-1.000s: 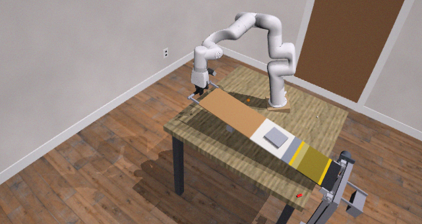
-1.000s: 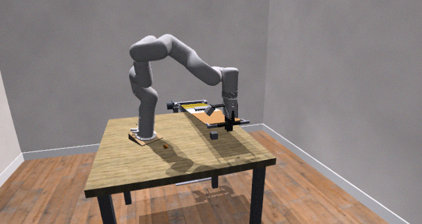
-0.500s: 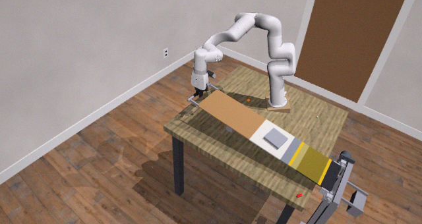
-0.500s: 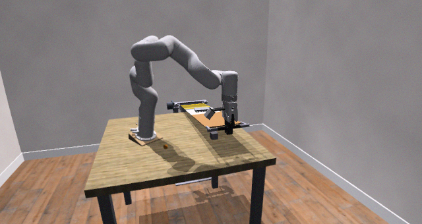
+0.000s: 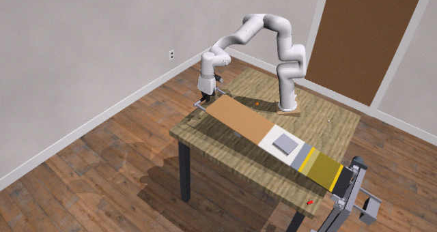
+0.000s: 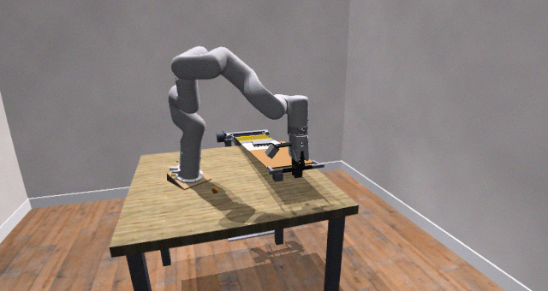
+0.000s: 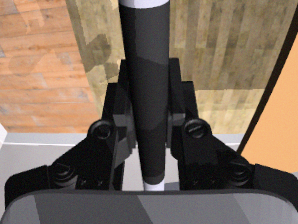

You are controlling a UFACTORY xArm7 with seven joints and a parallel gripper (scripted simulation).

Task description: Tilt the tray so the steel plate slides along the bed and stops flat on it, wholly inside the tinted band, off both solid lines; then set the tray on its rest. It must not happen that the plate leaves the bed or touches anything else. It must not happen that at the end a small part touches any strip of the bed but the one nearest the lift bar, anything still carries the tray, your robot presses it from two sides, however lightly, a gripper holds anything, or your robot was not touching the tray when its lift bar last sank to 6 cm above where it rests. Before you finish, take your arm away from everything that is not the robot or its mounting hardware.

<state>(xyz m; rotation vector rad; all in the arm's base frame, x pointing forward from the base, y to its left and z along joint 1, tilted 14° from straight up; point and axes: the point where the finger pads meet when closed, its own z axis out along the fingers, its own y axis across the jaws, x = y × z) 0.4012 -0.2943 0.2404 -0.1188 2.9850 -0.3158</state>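
The long tray is lifted at its handle end and slopes down to a hinge stand at the table's near right corner. Its bed runs brown, white, grey, then an olive tinted band between two solid yellow lines. The steel plate lies flat on the white part, short of the first yellow line. My gripper is shut on the tray's handle bar.
The wooden table carries the arm's base, a small orange ball, a small grey block beside the tray and a red marker near the front edge.
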